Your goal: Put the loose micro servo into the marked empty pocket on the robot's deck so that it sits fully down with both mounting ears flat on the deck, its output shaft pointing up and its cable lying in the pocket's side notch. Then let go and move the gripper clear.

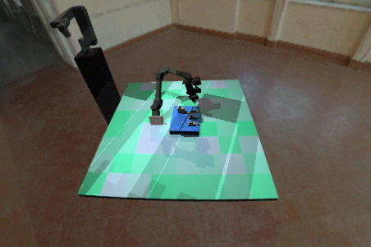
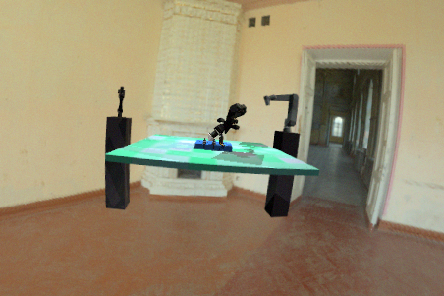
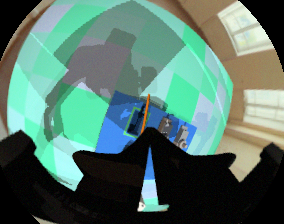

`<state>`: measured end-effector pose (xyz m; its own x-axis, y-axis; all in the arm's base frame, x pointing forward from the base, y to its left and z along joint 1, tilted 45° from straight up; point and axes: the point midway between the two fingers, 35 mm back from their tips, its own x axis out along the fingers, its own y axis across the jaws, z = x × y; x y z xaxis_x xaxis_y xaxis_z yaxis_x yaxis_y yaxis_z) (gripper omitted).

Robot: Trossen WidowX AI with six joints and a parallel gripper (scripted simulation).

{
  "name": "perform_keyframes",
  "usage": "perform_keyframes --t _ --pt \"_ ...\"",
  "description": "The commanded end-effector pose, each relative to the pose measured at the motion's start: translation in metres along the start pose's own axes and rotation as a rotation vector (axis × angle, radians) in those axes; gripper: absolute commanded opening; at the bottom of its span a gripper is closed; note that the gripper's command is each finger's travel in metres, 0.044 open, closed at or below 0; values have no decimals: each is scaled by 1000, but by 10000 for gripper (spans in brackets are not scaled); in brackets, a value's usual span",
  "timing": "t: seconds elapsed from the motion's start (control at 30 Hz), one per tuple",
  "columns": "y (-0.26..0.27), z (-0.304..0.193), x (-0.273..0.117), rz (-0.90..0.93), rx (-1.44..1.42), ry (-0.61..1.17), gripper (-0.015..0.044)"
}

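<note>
Gripper (image 3: 150, 163) closed on nothing, hovering over the blue deck (image 3: 113, 135). Marked empty pocket (image 3: 136, 123) just ahead of the jaws; loose micro servo not identifiable among the small parts beyond.

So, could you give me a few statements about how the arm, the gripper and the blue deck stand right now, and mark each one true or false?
1. The gripper is shut with nothing between its fingers. True.
2. The gripper rests on the blue deck. False: in the exterior view it hangs in the air above the deck.
3. The blue deck lies on the green patterned table. True.
4. The wrist camera looks up at the ceiling. False: it looks down at the table and the deck.
5. The arm's base stands beside the deck on the table. True.
</note>
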<state>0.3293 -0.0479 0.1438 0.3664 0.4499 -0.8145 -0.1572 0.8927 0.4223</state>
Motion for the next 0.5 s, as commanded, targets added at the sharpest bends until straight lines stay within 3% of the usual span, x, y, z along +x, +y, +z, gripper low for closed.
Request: perform_keyframes --t 0.0,0.47 --pt "12 -15 13 93 113 78 0" --pt "44 -43 25 272 369 245 0"
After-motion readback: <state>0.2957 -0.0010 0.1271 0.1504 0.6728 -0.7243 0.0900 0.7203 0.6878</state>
